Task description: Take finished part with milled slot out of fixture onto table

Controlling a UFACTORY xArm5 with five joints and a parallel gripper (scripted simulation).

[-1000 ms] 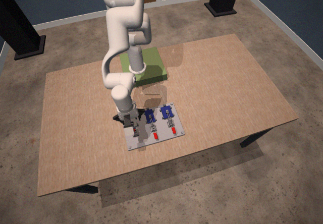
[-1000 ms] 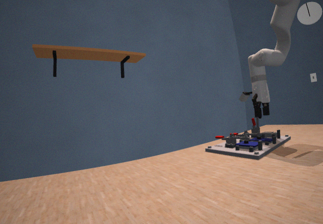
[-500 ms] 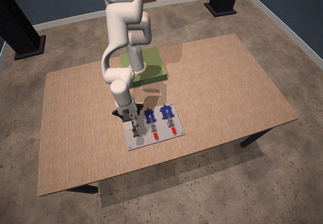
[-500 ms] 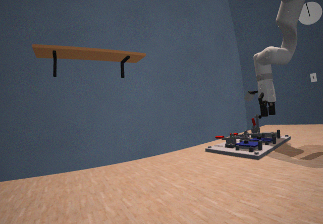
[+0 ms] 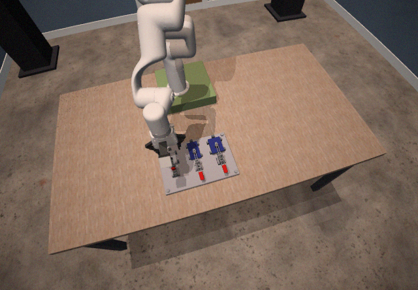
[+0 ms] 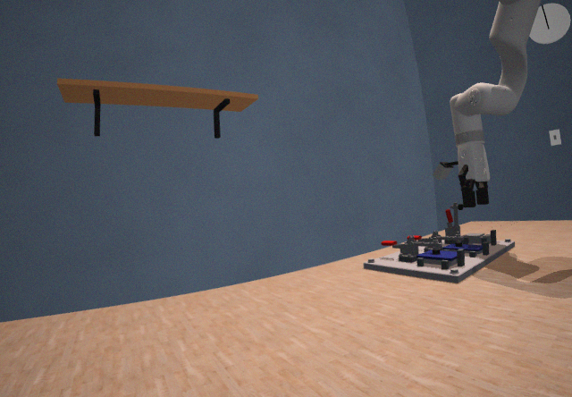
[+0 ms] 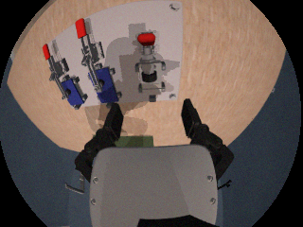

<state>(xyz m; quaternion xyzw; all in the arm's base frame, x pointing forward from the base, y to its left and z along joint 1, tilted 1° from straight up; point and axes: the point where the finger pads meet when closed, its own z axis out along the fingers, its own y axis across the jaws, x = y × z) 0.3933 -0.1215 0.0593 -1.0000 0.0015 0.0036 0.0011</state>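
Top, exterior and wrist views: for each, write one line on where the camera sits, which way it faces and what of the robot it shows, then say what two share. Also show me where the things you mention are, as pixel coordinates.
Top: high, facing down across the table (image 5: 287, 111); shows the arm (image 5: 151, 30) and end effector (image 5: 165, 145).
Exterior: low, at tabletop height, facing the wall shelf (image 6: 156, 93); arm (image 6: 515, 23) at right.
Wrist: on the arm, facing the fixture plate (image 7: 166, 21); shows two open black fingers.
Top and wrist share all three red handles.
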